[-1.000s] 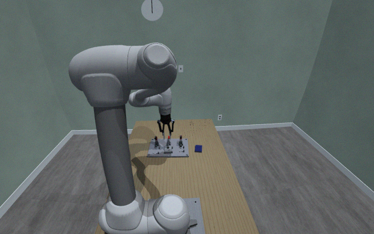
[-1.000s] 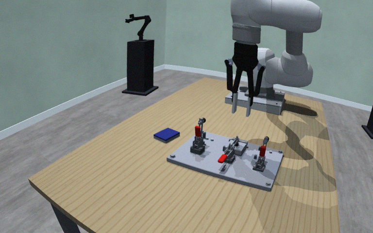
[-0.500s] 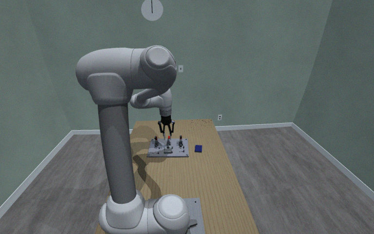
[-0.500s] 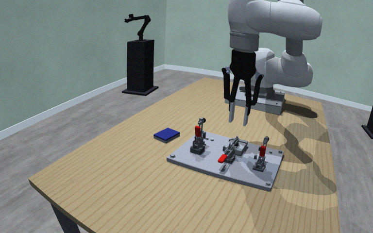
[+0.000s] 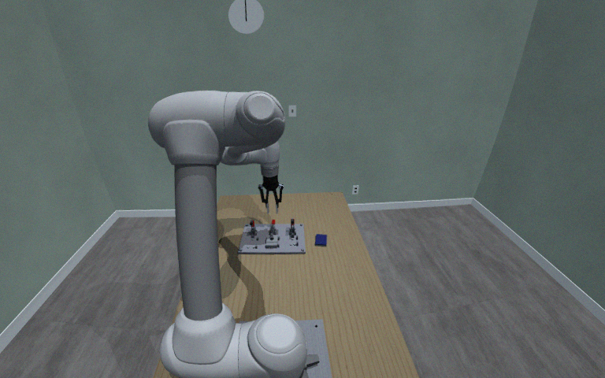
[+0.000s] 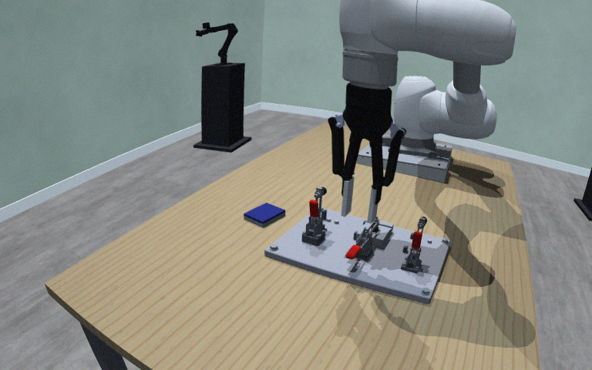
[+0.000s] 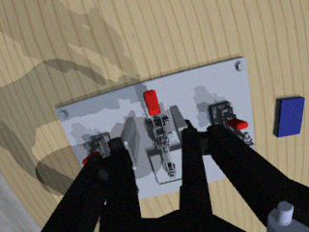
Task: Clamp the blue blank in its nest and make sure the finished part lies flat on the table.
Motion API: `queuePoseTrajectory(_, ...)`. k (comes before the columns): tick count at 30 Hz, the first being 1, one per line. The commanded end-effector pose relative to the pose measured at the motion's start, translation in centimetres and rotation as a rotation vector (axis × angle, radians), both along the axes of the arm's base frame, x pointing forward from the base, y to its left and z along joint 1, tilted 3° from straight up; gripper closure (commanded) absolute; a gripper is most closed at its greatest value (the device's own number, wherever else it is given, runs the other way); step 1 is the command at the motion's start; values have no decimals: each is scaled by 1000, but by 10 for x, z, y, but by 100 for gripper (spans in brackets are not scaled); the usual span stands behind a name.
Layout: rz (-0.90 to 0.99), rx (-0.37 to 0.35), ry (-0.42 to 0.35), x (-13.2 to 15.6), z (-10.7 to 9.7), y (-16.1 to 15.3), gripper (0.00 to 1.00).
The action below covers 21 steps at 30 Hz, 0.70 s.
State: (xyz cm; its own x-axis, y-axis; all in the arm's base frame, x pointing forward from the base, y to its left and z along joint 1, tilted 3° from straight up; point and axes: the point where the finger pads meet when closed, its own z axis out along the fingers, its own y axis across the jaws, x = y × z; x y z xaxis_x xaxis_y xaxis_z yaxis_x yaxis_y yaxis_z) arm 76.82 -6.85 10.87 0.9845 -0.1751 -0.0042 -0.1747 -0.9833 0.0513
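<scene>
The blue blank lies unclamped on the counter; the finished part apparently awaits release. The fingers, partly open, hold nothing.

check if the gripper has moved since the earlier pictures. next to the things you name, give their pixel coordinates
Yes: in the exterior view the gripper (image 5: 272, 212) (image 6: 358, 216) (image 7: 154, 122) has moved down and toward image left, its tips now nearer the fixture plate (image 5: 285, 249) (image 6: 314, 262) (image 7: 185, 83).
</scene>
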Motion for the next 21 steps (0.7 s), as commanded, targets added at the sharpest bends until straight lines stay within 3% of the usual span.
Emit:
queuePoseTrajectory(1,0,0,1,4,0,-1,72)
queuePoseTrajectory(9,0,0,1,4,-11,-1,72)
queuePoseTrajectory(21,0,0,1,3,-58,-3,72)
